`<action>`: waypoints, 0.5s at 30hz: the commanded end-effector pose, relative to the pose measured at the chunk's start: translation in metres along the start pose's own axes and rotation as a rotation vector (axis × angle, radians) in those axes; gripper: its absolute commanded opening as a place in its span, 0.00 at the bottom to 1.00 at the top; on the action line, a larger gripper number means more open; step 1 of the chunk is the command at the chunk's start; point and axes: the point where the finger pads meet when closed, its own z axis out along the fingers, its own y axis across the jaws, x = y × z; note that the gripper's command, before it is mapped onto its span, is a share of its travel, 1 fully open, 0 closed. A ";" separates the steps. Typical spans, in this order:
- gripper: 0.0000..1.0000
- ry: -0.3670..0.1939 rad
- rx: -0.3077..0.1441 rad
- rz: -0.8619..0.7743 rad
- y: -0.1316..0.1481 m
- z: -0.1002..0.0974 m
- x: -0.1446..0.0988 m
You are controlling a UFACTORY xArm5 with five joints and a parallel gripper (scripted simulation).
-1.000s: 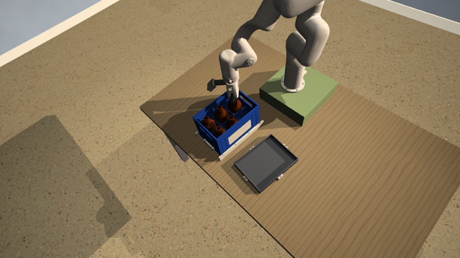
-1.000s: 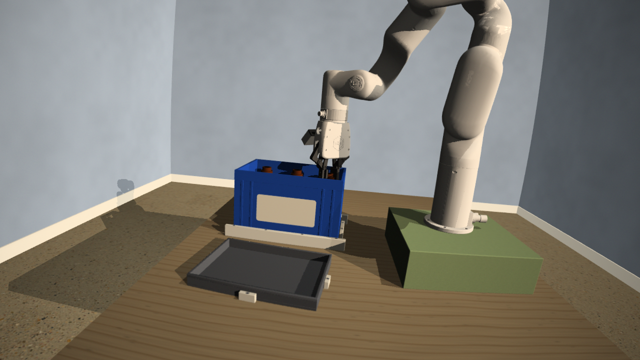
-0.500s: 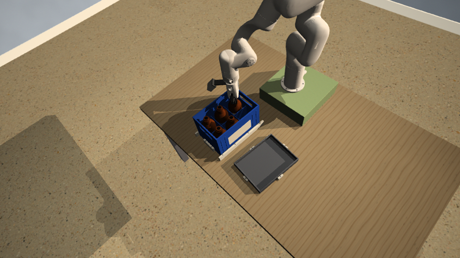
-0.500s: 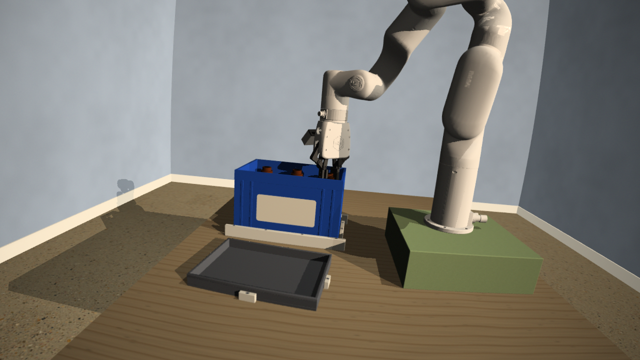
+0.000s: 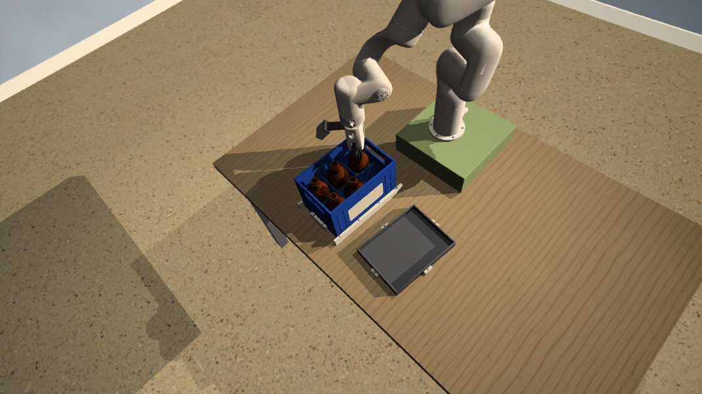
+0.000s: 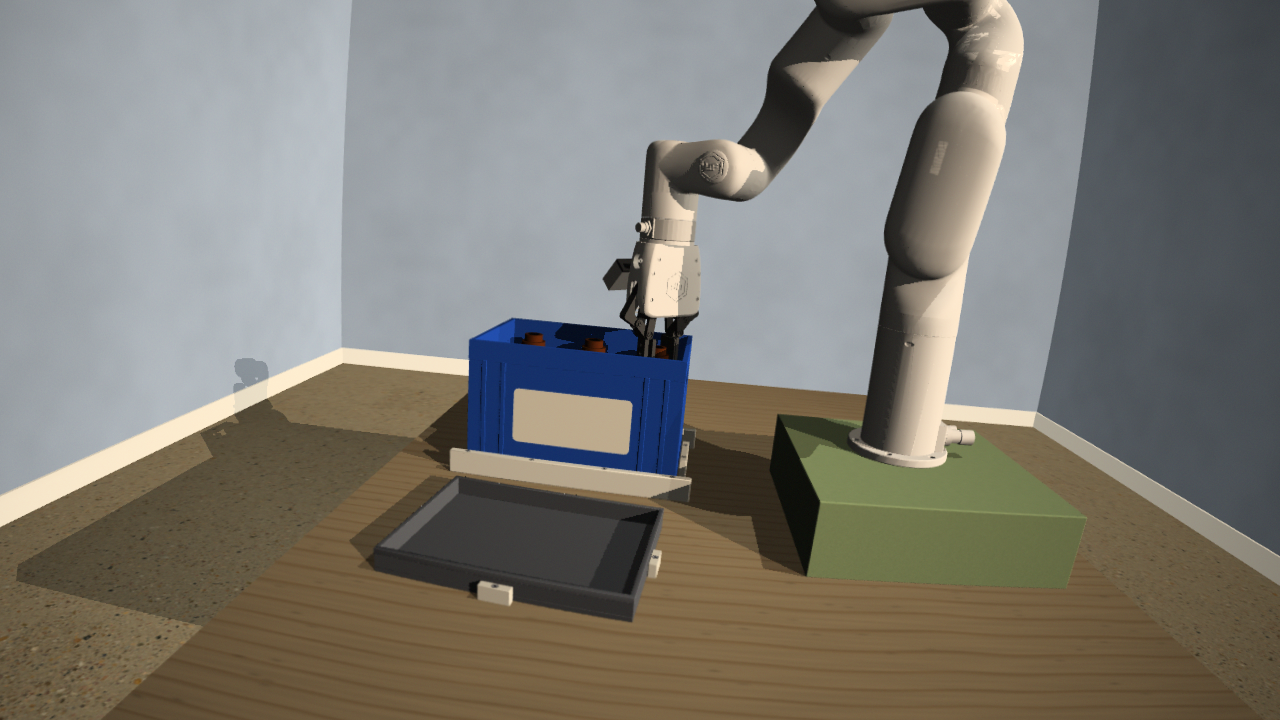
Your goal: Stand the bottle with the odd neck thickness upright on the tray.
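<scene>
A blue crate (image 5: 348, 191) with a beige label stands on the wooden mat and holds several brown bottles upright in its cells. My gripper (image 5: 357, 151) reaches straight down into the crate's back right cell and is shut on the neck of the brown bottle (image 5: 358, 161) there. In the exterior view the fingers (image 6: 657, 344) dip just below the crate (image 6: 580, 398) rim, so the gripped neck is mostly hidden. Two other bottle mouths (image 6: 534, 338) show above the rim. The dark grey tray (image 5: 405, 247) lies flat in front of the crate with nothing on it.
The arm's green base block (image 5: 457, 145) stands right of the crate. A beige rail (image 6: 569, 473) runs along the crate's front foot. The tray (image 6: 521, 544) has small beige stops at its edges.
</scene>
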 end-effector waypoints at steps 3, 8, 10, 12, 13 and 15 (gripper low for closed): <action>0.00 0.003 0.001 0.000 -0.001 -0.001 0.001; 0.00 0.003 0.001 0.000 -0.001 -0.001 0.001; 0.00 0.003 0.001 0.000 -0.001 -0.001 0.001; 0.65 0.003 0.001 0.000 -0.001 -0.001 0.001; 0.65 0.003 0.001 0.000 -0.001 -0.001 0.001; 0.65 0.003 0.001 0.000 -0.001 -0.001 0.001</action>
